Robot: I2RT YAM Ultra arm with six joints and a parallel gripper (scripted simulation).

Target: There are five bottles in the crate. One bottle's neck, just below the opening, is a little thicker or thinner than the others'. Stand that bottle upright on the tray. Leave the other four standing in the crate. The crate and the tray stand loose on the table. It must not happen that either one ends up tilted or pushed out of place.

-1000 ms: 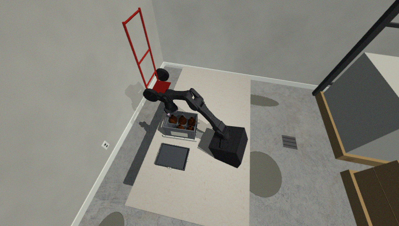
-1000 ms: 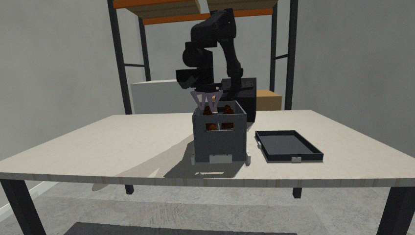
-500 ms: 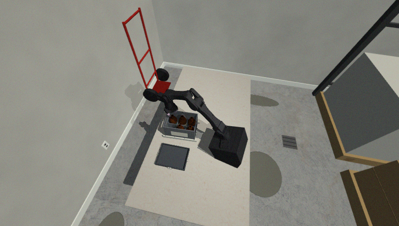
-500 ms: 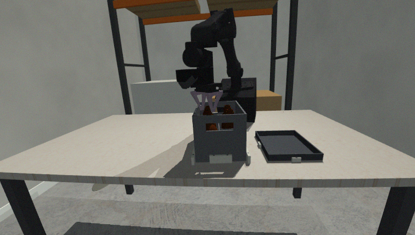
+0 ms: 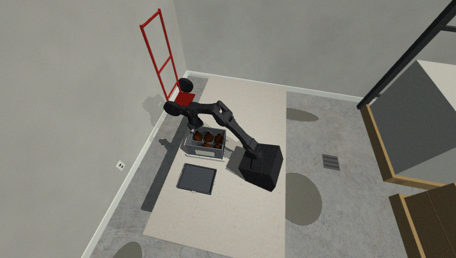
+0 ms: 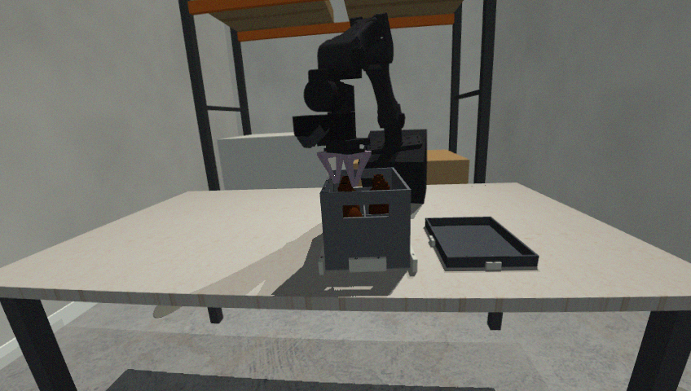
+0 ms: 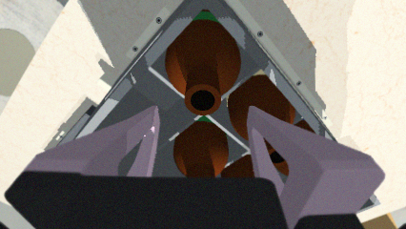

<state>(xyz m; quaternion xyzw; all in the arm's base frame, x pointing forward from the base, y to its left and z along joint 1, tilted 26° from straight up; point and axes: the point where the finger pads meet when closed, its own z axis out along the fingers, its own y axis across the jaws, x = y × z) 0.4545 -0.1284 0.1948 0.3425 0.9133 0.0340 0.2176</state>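
A grey crate stands on the table and holds several brown bottles. My gripper hangs just above the crate's far left corner, its lilac fingers open and empty. In the wrist view the fingers straddle the space just short of a corner bottle's open neck; another bottle sits below between the fingers, apart from them. The dark tray lies empty to the right of the crate; it also shows in the overhead view.
The arm's black base box stands on the table beside the crate. A red hand truck leans in the room corner. Shelving with boxes stands behind the table.
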